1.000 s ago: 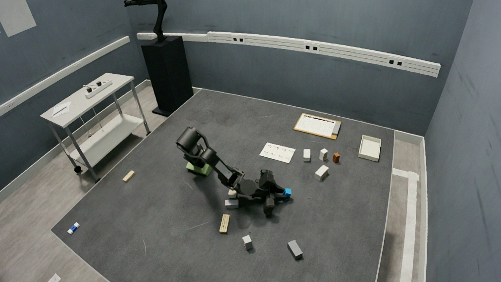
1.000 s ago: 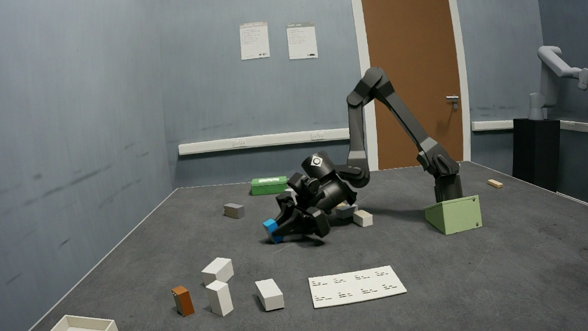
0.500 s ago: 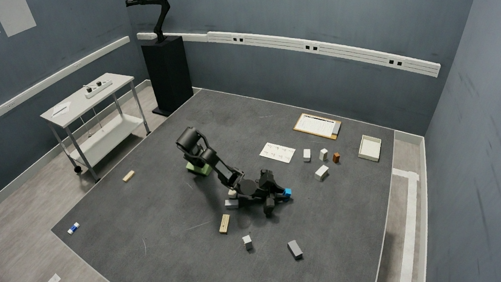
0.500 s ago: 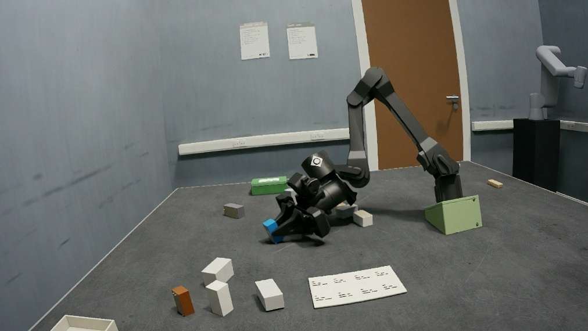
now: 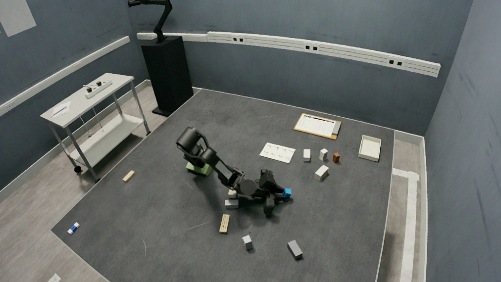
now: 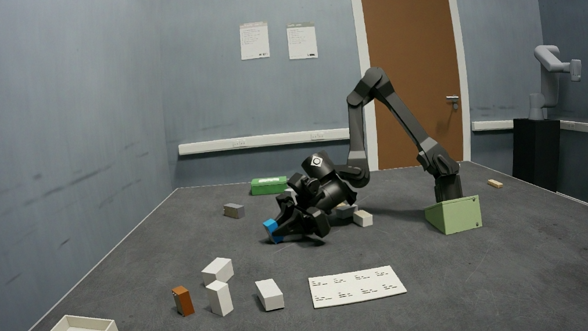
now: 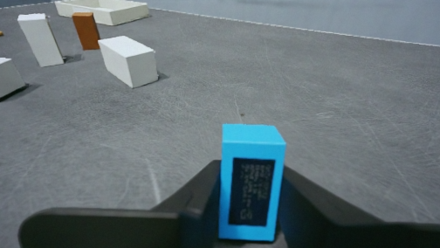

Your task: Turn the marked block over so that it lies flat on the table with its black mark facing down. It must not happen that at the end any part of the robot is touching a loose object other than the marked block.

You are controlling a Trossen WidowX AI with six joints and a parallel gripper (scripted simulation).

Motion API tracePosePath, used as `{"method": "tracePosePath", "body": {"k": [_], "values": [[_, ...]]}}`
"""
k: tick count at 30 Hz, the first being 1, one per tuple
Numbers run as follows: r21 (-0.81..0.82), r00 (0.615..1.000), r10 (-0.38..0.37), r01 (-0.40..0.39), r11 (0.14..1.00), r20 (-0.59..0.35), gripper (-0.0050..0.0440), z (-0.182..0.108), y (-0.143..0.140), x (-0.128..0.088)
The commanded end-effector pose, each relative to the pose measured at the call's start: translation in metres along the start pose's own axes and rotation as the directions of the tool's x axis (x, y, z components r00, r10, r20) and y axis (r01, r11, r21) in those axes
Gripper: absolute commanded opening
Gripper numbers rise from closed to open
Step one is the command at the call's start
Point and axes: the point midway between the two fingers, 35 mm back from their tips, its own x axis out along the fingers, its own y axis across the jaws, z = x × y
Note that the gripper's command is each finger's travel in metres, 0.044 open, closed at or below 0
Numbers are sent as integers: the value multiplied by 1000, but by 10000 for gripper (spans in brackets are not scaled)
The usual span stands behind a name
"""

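The marked block (image 7: 251,181) is bright blue, with a black mark (image 7: 251,191) on the face turned toward the wrist camera. It sits between the two dark fingers of my gripper (image 7: 250,170), which close on its sides. In the top and exterior views the gripper (image 5: 280,194) reaches low and nearly level over the grey table, and the blue block (image 5: 287,192) sticks out of its tip. From the other side the block (image 6: 270,228) is tilted, with its lower end right at the table top. I cannot tell whether it touches.
Ahead of the gripper stand white blocks (image 7: 127,60) (image 7: 40,39), an orange block (image 7: 86,30) and a white tray (image 7: 105,8). A printed sheet (image 6: 356,285) lies to one side. Grey and white blocks (image 5: 231,204) and a wooden block (image 5: 224,223) lie beside the arm. The green arm base (image 6: 454,213) is behind.
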Motion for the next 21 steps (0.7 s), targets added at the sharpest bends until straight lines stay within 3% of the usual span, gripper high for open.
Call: {"method": "tracePosePath", "body": {"k": [1, 18, 19, 21], "values": [[-8, 1000, -8, 8, 1000, 11, 125, 3, -4, 1], [-7, 1000, -8, 8, 1000, 9, 135, 3, -4, 1], [-7, 1000, -8, 8, 1000, 9, 440, 3, -4, 1], [-7, 1000, -8, 8, 1000, 9, 440, 3, -4, 1]]}}
